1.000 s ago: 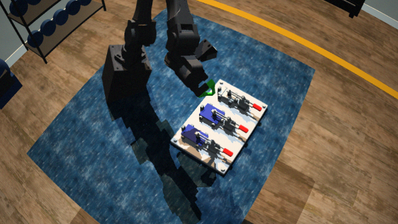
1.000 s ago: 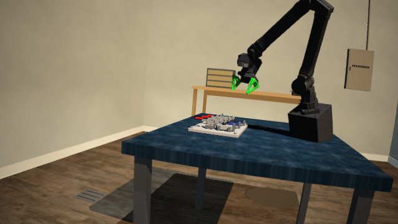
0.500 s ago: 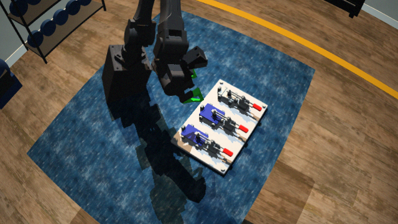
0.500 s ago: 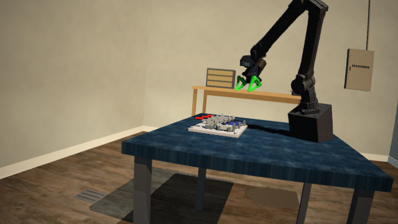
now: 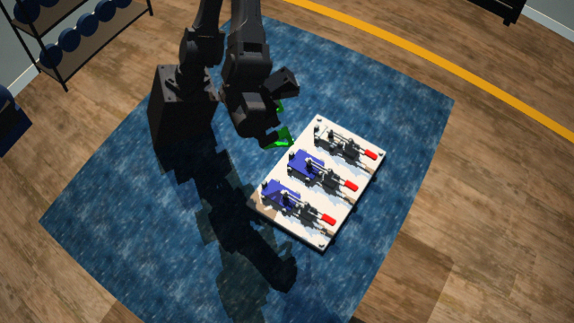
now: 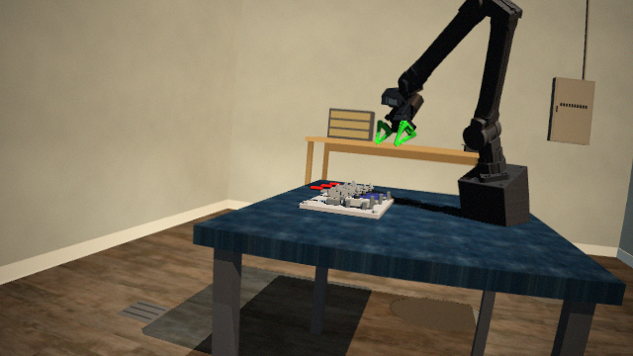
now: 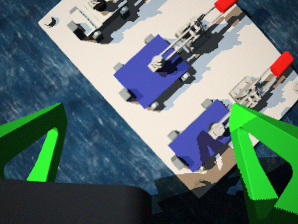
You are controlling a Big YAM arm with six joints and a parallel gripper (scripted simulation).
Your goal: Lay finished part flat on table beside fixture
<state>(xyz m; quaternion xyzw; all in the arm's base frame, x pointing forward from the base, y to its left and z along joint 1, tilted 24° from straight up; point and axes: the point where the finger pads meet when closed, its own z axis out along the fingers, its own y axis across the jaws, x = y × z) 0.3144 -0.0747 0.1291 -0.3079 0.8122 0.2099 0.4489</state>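
Okay, gripper (image 5: 287, 126) (image 6: 388, 143) (image 7: 148, 112)'s wide open and holding nothing. A sloppy descent could have a finger snag the blue blanks (image 5: 298, 159) (image 6: 374, 196) (image 7: 142, 75). The pale part (image 5: 324, 135) (image 6: 355, 202) (image 7: 89, 21) sits lower, past them in the wrist view, in the end station; if its clamp (image 5: 351, 152) (image 6: 333, 194) (image 7: 122, 9) is shut, pulling could jam it.

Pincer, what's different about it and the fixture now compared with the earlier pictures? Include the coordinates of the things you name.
The pincer (image 5: 287, 126) (image 6: 387, 143) (image 7: 148, 112) has swung back toward the arm's base (image 5: 190, 117) (image 6: 481, 200), leftward in the top view, and turned so both fingers show there. Nothing was taken hold of or let go; it is open. The fixture (image 5: 336, 157) (image 6: 341, 210) (image 7: 100, 65) and its two blue blanks (image 5: 298, 158) (image 6: 376, 197) (image 7: 142, 77) stayed put.
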